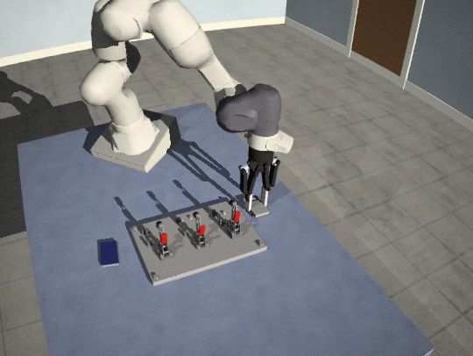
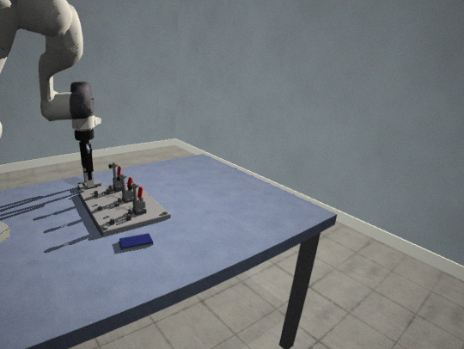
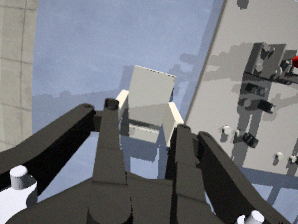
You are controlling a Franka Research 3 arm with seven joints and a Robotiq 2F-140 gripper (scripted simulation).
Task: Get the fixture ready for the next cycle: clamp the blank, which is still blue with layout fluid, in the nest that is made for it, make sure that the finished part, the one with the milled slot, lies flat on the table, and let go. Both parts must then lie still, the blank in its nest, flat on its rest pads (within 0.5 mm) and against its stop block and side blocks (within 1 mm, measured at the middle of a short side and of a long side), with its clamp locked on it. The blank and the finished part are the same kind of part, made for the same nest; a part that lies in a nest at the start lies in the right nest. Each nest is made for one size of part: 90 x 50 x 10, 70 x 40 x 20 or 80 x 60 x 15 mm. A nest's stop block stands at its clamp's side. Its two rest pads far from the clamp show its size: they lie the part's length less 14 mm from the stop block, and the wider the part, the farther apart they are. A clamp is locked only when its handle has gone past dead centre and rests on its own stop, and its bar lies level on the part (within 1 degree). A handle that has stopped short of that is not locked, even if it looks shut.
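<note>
From above, a robot's gripper (image 1: 257,202) (image 2: 88,182) (image 3: 145,106) grips the finished part (image 1: 259,210) (image 2: 95,185) (image 3: 151,92), a pale block just beside the fixture plate (image 1: 206,260) (image 2: 148,218) (image 3: 210,95); the blue blank (image 1: 109,252) (image 2: 136,241) lies well apart from the fingers, across the plate, and three red handles stand up between (none is locked down). The side view shows the wrist upright, fingers pointing straight down, the part low at their tips. Up close, the fingers hold it by opposite sides, slot between them; setting it down well likely calls for lowering it level, confirming flat contact, opening evenly, then lifting straight up.
</note>
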